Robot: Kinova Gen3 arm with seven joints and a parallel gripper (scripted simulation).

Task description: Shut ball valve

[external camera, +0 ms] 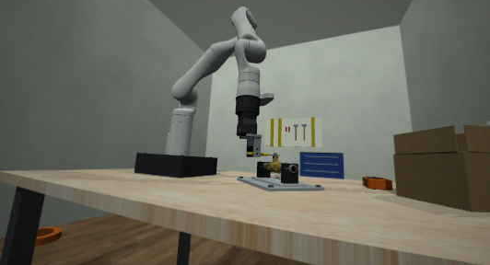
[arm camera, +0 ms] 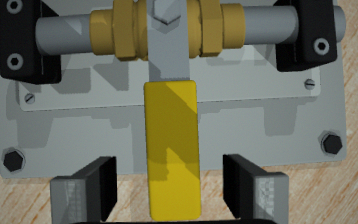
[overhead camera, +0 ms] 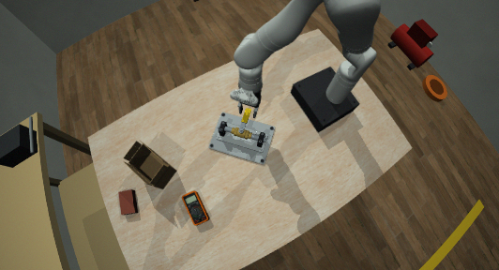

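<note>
The brass ball valve (overhead camera: 242, 133) sits on a pipe held by two black clamps on a grey baseplate (overhead camera: 242, 139) in the middle of the table. Its yellow-tipped lever handle (arm camera: 172, 147) stands at a right angle to the pipe (arm camera: 165, 27), pointing toward my wrist. My gripper (arm camera: 169, 178) is open, with one finger on each side of the handle's yellow end and a gap on both sides. It also shows in the top view (overhead camera: 247, 111) and in the exterior view (external camera: 252, 150), just above the handle.
The black arm base (overhead camera: 324, 98) stands right of the valve. An open cardboard box (overhead camera: 149, 164), a dark red block (overhead camera: 128, 202) and an orange multimeter (overhead camera: 195, 207) lie at the table's left front.
</note>
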